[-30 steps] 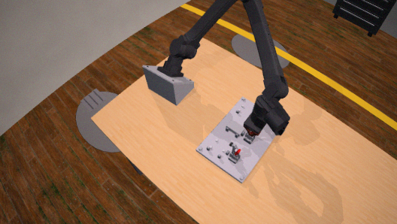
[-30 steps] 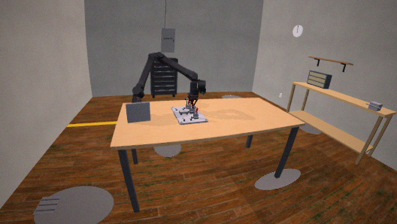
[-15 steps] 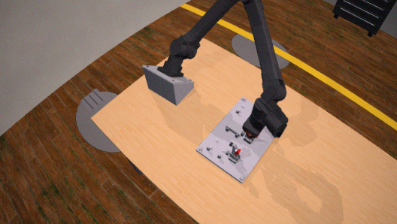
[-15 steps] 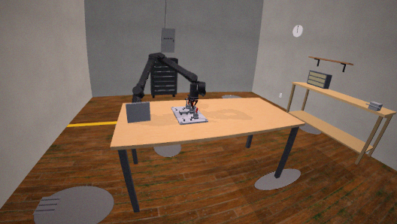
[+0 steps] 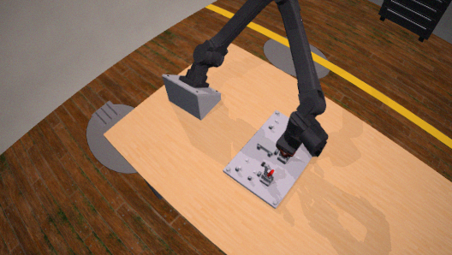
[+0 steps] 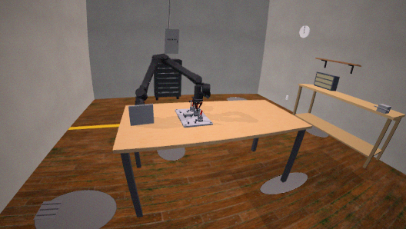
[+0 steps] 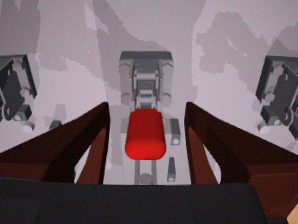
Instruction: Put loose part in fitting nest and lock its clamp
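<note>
Gripper (image 5: 286, 154) (image 6: 197, 108) (image 7: 147, 111) parted, gripping nothing; red handle (image 7: 145, 134) between fingers, apart from both. Grey bar-shaped part (image 5: 264, 150) (image 6: 188, 114) (image 7: 145, 177) on fixture plate (image 5: 284, 192) (image 6: 185, 122) (image 7: 60, 75), by middle clamp (image 7: 146, 55); seating unclear.

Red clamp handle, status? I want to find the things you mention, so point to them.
Gripper (image 5: 286, 152) (image 6: 197, 109) (image 7: 147, 111) part-open, holding nothing; red clamp handle (image 7: 145, 134) between fingers, untouched; dark side clamps flank both fingers.

the middle grey clamp (image 5: 282, 159) (image 6: 196, 112) (image 7: 146, 56) has its red handle (image 7: 145, 134) raised.

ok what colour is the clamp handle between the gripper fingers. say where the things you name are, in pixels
Red all over (image 7: 145, 134); it shows best in the wrist view.
</note>
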Controlling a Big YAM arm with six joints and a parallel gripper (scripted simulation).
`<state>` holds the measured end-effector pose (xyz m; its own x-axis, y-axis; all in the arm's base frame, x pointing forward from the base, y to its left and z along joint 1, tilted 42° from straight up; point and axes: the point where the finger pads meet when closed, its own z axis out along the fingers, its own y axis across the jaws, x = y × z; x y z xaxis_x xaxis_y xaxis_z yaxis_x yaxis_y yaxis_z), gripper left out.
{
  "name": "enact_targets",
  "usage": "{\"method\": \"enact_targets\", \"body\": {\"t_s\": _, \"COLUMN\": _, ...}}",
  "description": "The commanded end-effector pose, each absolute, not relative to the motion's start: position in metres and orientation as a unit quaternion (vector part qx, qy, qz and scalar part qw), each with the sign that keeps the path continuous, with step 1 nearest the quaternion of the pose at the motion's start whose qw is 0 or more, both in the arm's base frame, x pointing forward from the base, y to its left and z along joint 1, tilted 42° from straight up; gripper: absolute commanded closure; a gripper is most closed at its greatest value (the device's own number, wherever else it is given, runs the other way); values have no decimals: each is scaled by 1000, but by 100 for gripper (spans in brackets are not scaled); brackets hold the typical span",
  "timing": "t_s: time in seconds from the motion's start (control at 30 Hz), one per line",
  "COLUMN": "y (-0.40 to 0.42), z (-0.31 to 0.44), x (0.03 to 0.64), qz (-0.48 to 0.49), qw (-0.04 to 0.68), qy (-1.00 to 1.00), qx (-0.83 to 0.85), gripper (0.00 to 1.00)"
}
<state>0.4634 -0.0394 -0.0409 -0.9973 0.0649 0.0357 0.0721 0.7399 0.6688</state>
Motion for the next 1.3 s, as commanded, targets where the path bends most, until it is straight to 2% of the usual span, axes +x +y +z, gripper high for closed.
{"method": "enact_targets", "body": {"t_s": 0.0, "y": -38, "z": -40, "x": 465, "qz": -359, "qw": 0, "qy": -933, "qx": -38, "gripper": 55}}
{"method": "enact_targets", "body": {"t_s": 1.27, "y": -42, "z": -29, "x": 480, "qz": -356, "qw": -8, "qy": -934, "qx": -34, "gripper": 55}}
